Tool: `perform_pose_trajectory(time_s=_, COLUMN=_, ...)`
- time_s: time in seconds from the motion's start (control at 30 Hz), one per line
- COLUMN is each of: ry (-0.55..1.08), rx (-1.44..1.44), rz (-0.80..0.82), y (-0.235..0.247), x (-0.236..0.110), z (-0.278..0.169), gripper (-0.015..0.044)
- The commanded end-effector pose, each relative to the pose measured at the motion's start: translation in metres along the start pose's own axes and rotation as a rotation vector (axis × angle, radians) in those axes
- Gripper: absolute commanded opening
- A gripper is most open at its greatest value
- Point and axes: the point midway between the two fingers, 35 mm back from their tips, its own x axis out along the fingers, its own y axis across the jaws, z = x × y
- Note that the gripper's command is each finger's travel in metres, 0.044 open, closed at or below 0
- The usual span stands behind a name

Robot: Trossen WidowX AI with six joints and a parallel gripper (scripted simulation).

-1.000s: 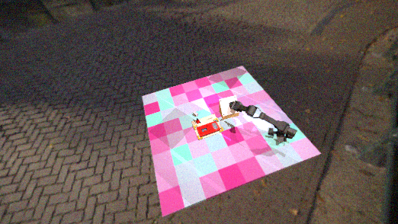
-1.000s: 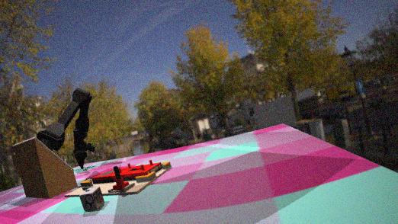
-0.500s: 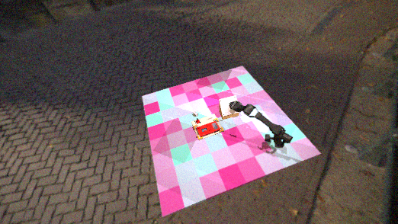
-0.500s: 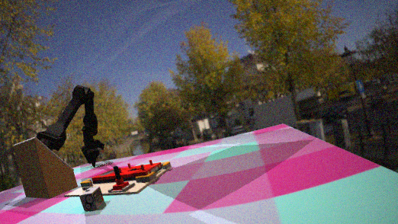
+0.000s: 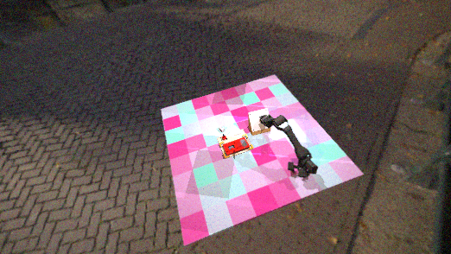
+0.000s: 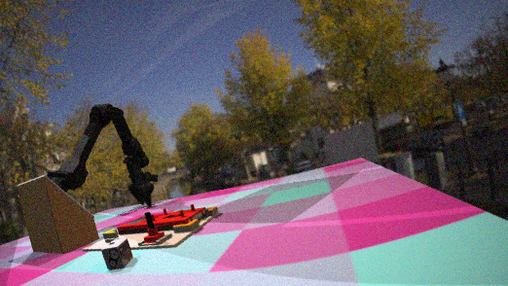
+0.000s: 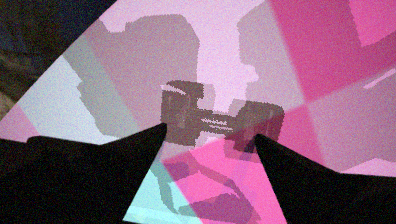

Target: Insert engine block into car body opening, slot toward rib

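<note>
The red car body (image 5: 240, 143) (image 6: 165, 220) lies on a flat tan board (image 6: 146, 240) in the middle of the checkered mat. A dark opening shows in its top in the top view. The engine block (image 6: 117, 253), a small dark grey cube, stands on the mat just off the board's near end in the exterior view, apart from the car body. My gripper (image 5: 263, 120) (image 6: 64, 179) (image 7: 210, 132) is open and empty. It hangs by the tan box, well away from both block and car body. The wrist view shows only mat and shadows between the fingers.
A tan wedge-shaped box (image 5: 257, 124) (image 6: 51, 219) stands beside the board, right under the gripper. A small red upright post (image 6: 151, 228) stands on the board's near end. The arm's base (image 5: 302, 166) sits near the mat's right edge. Paving surrounds the mat (image 5: 216, 207).
</note>
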Motion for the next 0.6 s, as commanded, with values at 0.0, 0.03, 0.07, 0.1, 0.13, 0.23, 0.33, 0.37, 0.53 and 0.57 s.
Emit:
perform_pose_trajectory(time_s=0.0, ry=-0.022, rx=0.028, rz=-0.009, y=-0.014, x=0.001, z=0.015, gripper=0.0440)
perform_pose_trajectory(time_s=0.03, ry=-0.028, rx=0.037, rz=-0.009, y=-0.017, x=0.001, z=0.019, gripper=0.0440)
perform_pose_trajectory(time_s=0.07, ry=-0.034, rx=0.046, rz=-0.009, y=-0.020, x=0.001, z=0.023, gripper=0.0440)
perform_pose_trajectory(time_s=0.1, ry=-0.041, rx=0.055, rz=-0.009, y=-0.023, x=0.001, z=0.027, gripper=0.0440)
perform_pose_trajectory(time_s=0.13, ry=-0.050, rx=0.067, rz=-0.009, y=-0.027, x=0.002, z=0.032, gripper=0.0440)
perform_pose_trajectory(time_s=0.23, ry=-0.091, rx=0.116, rz=-0.009, y=-0.046, x=0.001, z=0.056, gripper=0.0440)
perform_pose_trajectory(time_s=0.33, ry=-0.135, rx=0.163, rz=-0.013, y=-0.069, x=0.000, z=0.079, gripper=0.0440)
perform_pose_trajectory(time_s=0.37, ry=-0.149, rx=0.178, rz=-0.016, y=-0.077, x=0.001, z=0.087, gripper=0.0440)
perform_pose_trajectory(time_s=0.53, ry=-0.222, rx=0.242, rz=-0.031, y=-0.119, x=-0.001, z=0.124, gripper=0.0440)
perform_pose_trajectory(time_s=0.57, ry=-0.235, rx=0.252, rz=-0.040, y=-0.130, x=-0.001, z=0.130, gripper=0.0440)
